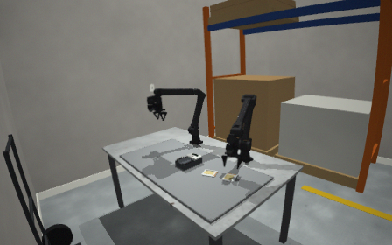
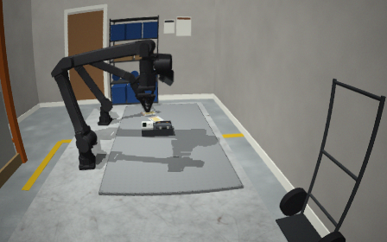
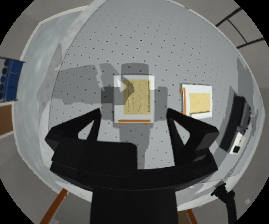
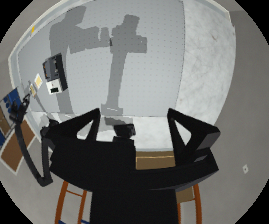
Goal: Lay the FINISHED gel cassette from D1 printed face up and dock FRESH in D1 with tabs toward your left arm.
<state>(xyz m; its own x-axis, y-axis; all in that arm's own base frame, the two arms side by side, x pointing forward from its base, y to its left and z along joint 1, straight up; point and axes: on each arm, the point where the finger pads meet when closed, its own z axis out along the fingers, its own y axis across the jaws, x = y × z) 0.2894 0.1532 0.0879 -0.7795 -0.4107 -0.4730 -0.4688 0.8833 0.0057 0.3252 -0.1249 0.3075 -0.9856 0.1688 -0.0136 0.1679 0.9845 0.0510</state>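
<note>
Two cassettes with tan faces and white frames lie flat on the grey mat, apart from each other. My left gripper is open and empty, and hovers right above one cassette. That cassette fills the space between the fingers in the left wrist view. The second cassette lies between it and the dock, and also shows in the left wrist view. Their printed labels are too small to read. The dark dock D1 stands on the mat with a white part at one end, and its bay looks dark. My right gripper is open and empty, high above the table's far side.
The grey mat covers most of the table top. The dock also shows in the exterior view and small in the right wrist view. Brown and grey boxes on an orange rack stand behind the table. A hand truck stands off the table.
</note>
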